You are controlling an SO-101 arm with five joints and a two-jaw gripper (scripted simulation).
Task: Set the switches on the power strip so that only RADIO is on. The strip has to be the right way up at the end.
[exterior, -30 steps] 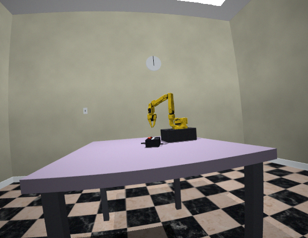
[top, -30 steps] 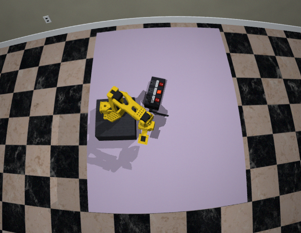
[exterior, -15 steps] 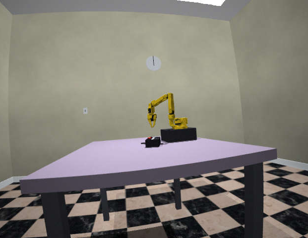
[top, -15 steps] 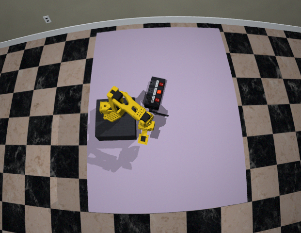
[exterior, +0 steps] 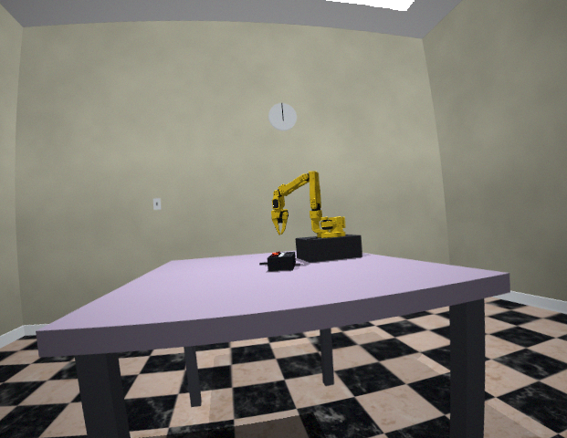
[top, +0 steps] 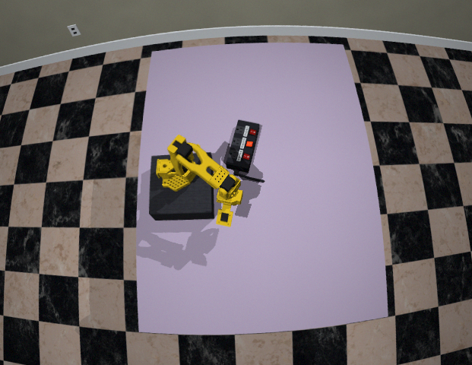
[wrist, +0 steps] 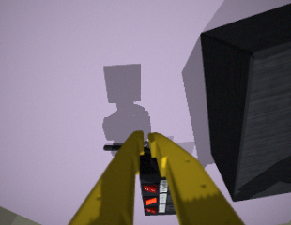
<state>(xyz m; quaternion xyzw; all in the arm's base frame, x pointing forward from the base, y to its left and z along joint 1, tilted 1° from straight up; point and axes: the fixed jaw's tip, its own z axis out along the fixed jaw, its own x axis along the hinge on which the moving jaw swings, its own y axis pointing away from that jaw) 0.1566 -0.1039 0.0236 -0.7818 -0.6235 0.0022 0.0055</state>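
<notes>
The black power strip (top: 242,146) lies right way up on the purple table, beside the arm's base. It has three red rocker switches in a row; the middle switch (top: 249,144) looks brighter than the other two. The white labels next to them are too small to read. My gripper (exterior: 279,232) is shut and empty. It points down and hangs well above the table, over the cord end of the strip (exterior: 280,260). In the wrist view the closed fingers partly cover the strip (wrist: 154,194).
The black base block (top: 181,192) stands left of the strip and fills the right side of the wrist view (wrist: 251,103). A short black cord (top: 249,179) sticks out of the strip's near end.
</notes>
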